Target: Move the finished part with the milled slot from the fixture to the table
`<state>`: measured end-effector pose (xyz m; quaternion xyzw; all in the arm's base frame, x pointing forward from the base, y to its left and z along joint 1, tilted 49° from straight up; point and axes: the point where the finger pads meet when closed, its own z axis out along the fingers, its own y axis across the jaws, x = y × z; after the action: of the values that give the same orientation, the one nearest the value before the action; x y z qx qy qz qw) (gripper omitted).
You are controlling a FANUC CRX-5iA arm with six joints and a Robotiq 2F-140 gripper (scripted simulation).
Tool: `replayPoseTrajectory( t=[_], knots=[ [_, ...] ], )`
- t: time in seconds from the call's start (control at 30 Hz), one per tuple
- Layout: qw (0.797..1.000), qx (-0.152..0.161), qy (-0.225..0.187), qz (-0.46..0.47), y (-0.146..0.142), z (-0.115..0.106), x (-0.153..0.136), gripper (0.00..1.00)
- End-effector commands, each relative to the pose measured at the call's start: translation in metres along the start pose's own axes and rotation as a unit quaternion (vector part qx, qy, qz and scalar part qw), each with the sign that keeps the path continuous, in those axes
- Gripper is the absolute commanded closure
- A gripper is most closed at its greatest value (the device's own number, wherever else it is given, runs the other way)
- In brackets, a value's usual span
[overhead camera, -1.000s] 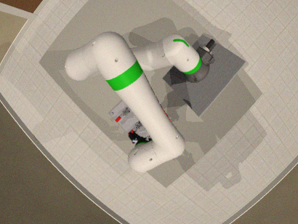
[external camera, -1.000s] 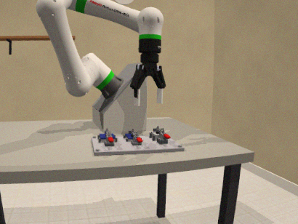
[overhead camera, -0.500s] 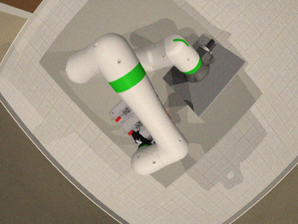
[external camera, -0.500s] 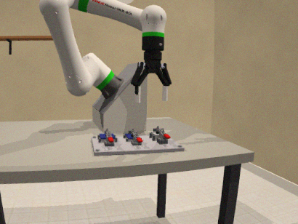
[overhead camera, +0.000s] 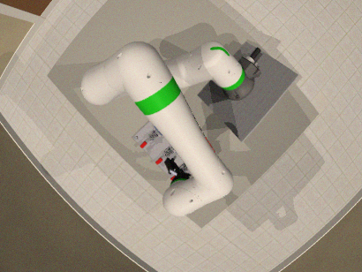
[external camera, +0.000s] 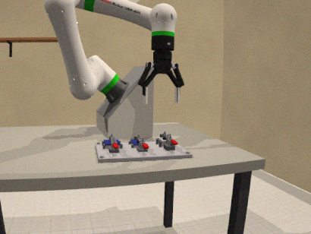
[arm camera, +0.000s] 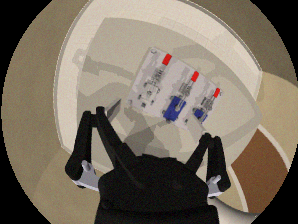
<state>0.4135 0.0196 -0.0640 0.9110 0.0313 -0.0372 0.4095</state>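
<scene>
A grey fixture plate (external camera: 152, 155) (arm camera: 148, 70) lies on the table and holds three nests in a row. In the exterior view the left nest and the middle nest each hold a blue blank (external camera: 107, 142) (external camera: 133, 142); both also show in the wrist view (arm camera: 174, 108) (arm camera: 201, 112). The right nest holds the grey finished part (external camera: 164, 142) (arm camera: 149, 86). Each nest has a clamp with a red handle (external camera: 174, 141). My gripper (external camera: 161, 99) (arm camera: 155, 112) is open and empty. It points down, high above the right nest. In the top view the arm hides most of the fixture (overhead camera: 147, 134).
The grey robot pedestal (external camera: 133, 110) stands on the table (external camera: 57, 159) right behind the fixture. The table's front edge lies close before the plate. A wall rail (external camera: 28, 39) runs at the back left.
</scene>
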Motion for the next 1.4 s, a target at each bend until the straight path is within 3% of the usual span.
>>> replayPoseTrajectory(
  t=[0.0,0.17,0.3,1.07,1.1,1.37],
  knots=[
    [1.0,0.0,0.0,0.001,0.0,0.0,0.0,0.0],
    [1.0,0.0,0.0,0.001,0.0,0.0,0.0,0.0],
    [0.996,0.0,-0.001,0.092,-0.016,-0.011,-0.004,0.0],
    [0.993,0.0,-0.001,0.116,-0.02,-0.014,-0.005,0.0],
    [0.993,0.0,-0.001,0.116,-0.02,-0.014,-0.005,1.0],
    [0.993,0.0,-0.001,0.116,-0.02,-0.014,-0.005,1.0]
  ],
)
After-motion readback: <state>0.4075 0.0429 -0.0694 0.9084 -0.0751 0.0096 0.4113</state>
